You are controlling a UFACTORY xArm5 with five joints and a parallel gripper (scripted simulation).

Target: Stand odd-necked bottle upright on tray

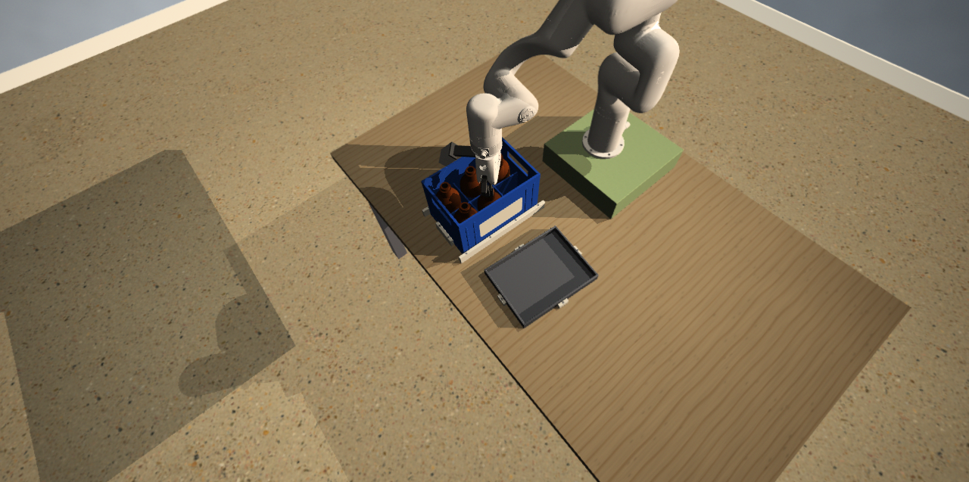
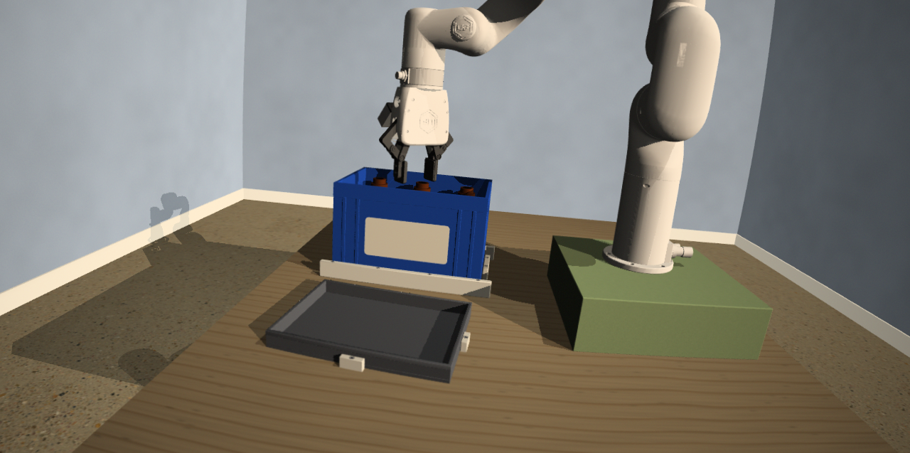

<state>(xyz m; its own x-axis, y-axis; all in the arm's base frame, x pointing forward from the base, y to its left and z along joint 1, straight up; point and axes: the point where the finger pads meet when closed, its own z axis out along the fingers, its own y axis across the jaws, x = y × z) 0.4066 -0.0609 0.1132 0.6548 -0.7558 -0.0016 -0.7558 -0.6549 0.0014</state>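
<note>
In the blue crate (image 2: pixel 346 227), brown bottles (image 2: pixel 421 185), red-brown mouths at the rim; tool (image 2: pixel 415 173) partly open, empty.

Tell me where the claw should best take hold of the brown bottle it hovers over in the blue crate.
Probably by the neck, from straight above. The bottle stands upright in the crate, only its mouth above the rim, so walls and dividers block its sides. The claw already hangs open, pointing down, fingers either side of that mouth; the tray holds no bottle yet.
</note>
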